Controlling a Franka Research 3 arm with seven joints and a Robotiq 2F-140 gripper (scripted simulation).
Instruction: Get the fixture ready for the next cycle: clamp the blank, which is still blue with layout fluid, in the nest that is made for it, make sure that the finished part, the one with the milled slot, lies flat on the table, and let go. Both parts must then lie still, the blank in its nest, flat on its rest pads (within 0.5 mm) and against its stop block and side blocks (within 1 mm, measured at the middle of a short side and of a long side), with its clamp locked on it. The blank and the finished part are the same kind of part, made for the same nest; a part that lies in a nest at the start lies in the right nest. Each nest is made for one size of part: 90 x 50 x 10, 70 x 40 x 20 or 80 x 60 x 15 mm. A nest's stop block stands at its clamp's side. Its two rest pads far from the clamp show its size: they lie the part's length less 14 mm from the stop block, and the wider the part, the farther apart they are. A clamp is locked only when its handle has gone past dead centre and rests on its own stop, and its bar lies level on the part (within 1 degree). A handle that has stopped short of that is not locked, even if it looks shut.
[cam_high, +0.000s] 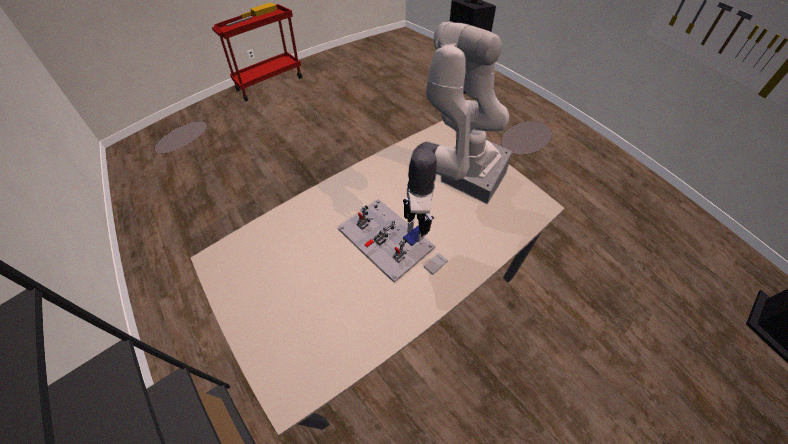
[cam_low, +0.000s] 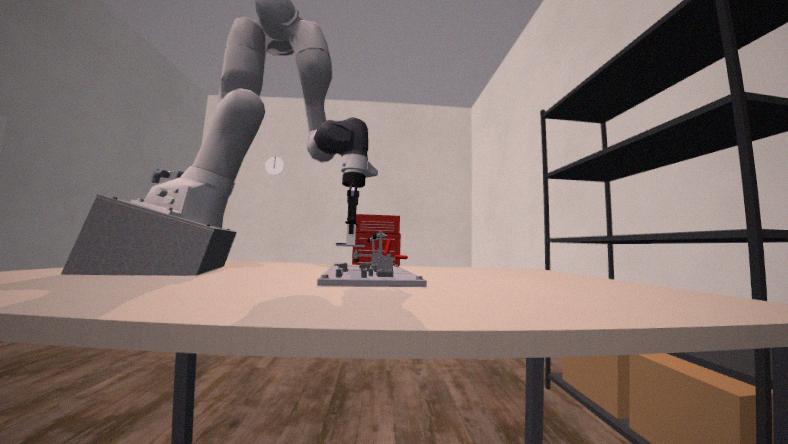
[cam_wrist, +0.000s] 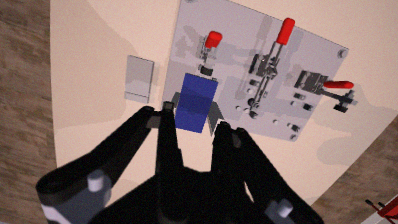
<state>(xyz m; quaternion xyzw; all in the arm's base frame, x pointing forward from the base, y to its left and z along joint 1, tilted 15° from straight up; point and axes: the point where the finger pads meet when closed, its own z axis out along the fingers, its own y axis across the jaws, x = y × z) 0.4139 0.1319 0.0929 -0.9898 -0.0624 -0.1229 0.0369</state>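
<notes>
One flat blue rectangular blank (cam_wrist: 196, 101) hangs in the black two-fingered claw (cam_wrist: 194, 129), gripped across its width and carried level above the grey fixture plate (cam_wrist: 320, 55), over the nest beside the plate's edge nearest the pale grey slotted finished part (cam_wrist: 138, 78). That part lies flat on the beige tabletop (cam_high: 308, 319), just off the plate.

To set the blank down well, I would lower it straight and level onto the rest pads, then slide it toward that nest's red-handled toggle clamp (cam_wrist: 210, 44) until its short side meets the stop block and a long side meets the side blocks. Letting go should wait until it sits flat. The clamp handle then needs driving fully past dead centre.

Two more red-handled clamps stand on the plate: the middle one (cam_wrist: 278, 44) raised, the far one (cam_wrist: 334, 86) lying over sideways. The middle clamp is near the descent path, so the claw's outer links want watching. A red tool cart (cam_high: 284, 39) stands well apart by the wall.
</notes>
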